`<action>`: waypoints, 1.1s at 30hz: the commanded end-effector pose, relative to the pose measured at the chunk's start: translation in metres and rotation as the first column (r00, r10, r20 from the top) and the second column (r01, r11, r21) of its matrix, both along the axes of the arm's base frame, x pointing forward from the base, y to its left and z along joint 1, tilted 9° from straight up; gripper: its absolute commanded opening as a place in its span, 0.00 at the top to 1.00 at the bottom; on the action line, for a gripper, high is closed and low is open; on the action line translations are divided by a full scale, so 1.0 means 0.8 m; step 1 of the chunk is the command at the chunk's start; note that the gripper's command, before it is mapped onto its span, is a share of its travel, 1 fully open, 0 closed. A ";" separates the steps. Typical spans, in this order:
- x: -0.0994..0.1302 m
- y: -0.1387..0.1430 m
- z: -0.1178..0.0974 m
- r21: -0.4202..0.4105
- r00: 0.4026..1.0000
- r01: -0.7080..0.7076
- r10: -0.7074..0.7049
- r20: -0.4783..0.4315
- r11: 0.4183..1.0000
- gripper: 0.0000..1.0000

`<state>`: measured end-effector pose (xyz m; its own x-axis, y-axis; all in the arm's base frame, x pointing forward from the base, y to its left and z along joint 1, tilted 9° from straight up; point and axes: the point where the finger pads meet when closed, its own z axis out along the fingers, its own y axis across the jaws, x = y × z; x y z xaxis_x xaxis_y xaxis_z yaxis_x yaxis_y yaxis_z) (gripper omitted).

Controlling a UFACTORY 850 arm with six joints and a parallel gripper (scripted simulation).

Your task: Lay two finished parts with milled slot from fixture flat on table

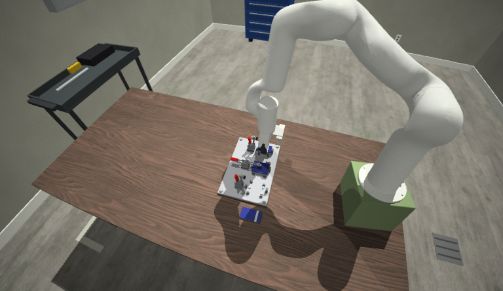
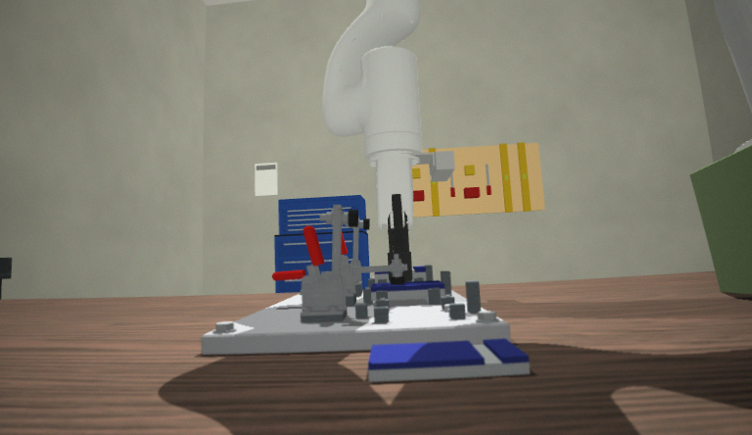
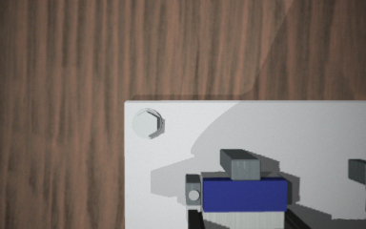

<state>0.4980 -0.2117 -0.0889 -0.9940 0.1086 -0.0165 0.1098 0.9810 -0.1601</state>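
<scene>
The fixture plate lies on the table. My gripper points down at its far station, shut on a finished part. That part sits between the station's stops, its bare milled slot showing between the fingers; whether it is raised at all is unclear. The far clamp stands open. The blank sits in the middle station under its clamp arm, with the red handle down. Another finished part lies flat on the table before the plate.
The near station holds no part; its clamp is open, with the arm upright. Upright stops stand along the plate's right side. The green base is at the right. A dark cart stands beyond the table at the left.
</scene>
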 end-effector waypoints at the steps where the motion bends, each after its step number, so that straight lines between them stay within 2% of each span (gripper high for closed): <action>1: 0.001 0.001 0.007 0.000 1.000 0.000 0.000 0.001 1.000 1.00; 19: 0.001 0.004 0.027 0.000 1.000 0.000 0.000 0.001 1.000 1.00; 33: 0.001 0.005 0.032 0.000 1.000 0.000 0.000 0.001 1.000 1.00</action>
<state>0.4980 -0.2078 -0.0646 -0.9940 0.1086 -0.0160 0.1098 0.9810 -0.1600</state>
